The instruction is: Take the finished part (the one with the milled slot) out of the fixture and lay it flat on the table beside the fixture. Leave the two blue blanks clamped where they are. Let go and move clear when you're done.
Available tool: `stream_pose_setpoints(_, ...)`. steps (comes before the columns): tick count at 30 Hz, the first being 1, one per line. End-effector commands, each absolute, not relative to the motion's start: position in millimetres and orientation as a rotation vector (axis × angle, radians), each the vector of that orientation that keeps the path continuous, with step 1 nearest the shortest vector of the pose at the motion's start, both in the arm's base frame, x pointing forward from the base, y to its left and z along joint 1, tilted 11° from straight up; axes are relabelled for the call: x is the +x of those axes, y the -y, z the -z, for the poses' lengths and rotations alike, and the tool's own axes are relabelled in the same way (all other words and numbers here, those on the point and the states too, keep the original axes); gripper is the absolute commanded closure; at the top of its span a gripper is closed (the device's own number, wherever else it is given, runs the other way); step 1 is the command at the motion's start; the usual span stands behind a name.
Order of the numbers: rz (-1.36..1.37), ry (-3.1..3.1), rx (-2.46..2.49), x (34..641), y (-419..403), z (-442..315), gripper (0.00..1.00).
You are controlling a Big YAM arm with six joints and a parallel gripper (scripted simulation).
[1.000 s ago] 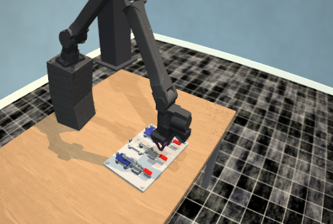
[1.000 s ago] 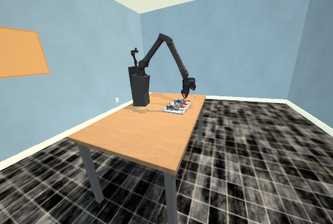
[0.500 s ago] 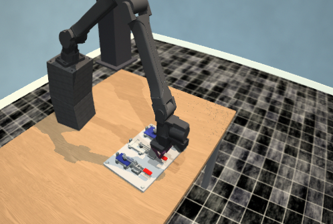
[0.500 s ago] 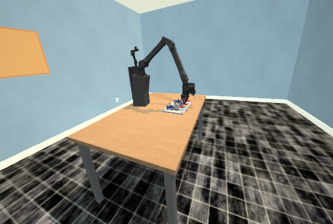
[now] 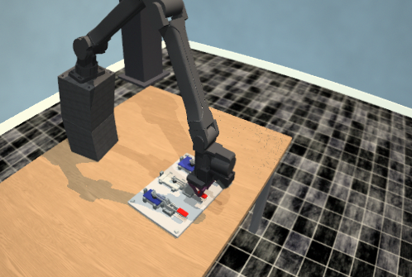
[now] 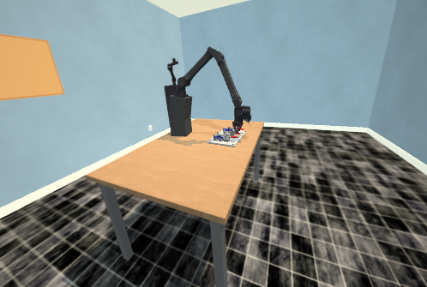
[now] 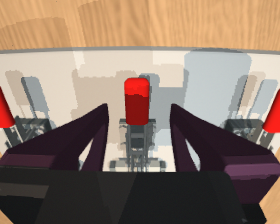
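So the end effector was partly open with nothing between its fingers — they stood on either side of the middle red handle, apart from it, in the wrist view. My guess is it was lined up that way to pinch the handle and flip the toggle clamp, since the part wasn't coming out while that clamp was down. The half-open gap made sense too, I reckon: wide enough to straddle one handle, narrow enough to miss the neighbours. Those were the left red handle and the right red handle in that same view, both well outside the fingers, and they probably had to be left alone because they keep the blanks pinned. A bit further back, the finished part, the pale one, sat in the middle station of the white fixture plate, between the near blue blank and the far blue blank — I couldn't make out the slot. The plate lay flat on the counter, with bare wood alongside for setting the part down. Way behind stood the arm's pedestal, far enough off that the arm reached over from above.
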State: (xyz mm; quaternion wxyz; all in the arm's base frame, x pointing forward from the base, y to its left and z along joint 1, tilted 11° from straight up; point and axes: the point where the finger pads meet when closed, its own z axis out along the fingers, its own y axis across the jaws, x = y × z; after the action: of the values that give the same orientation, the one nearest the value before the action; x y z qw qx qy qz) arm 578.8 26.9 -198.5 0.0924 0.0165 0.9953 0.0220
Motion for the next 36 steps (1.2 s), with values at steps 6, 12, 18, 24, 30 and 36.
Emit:
stream_pose_setpoints(6, -0.068, -2.952, 0.039, 583, -35, 206, 0.55)
stream_pose_setpoints(12, -0.067, -2.964, 0.037, 576, -36, 210, 0.55)
stream_pose_setpoints(18, -0.066, -2.973, 0.040, 571, -35, 212, 0.55)
stream_pose_setpoints(24, -0.065, -2.979, 0.037, 568, -36, 214, 0.55)
stream_pose_setpoints(30, -0.065, -2.982, 0.038, 566, -36, 215, 0.55)
stream_pose_setpoints(36, -0.064, -2.983, 0.037, 566, -36, 216, 0.55)
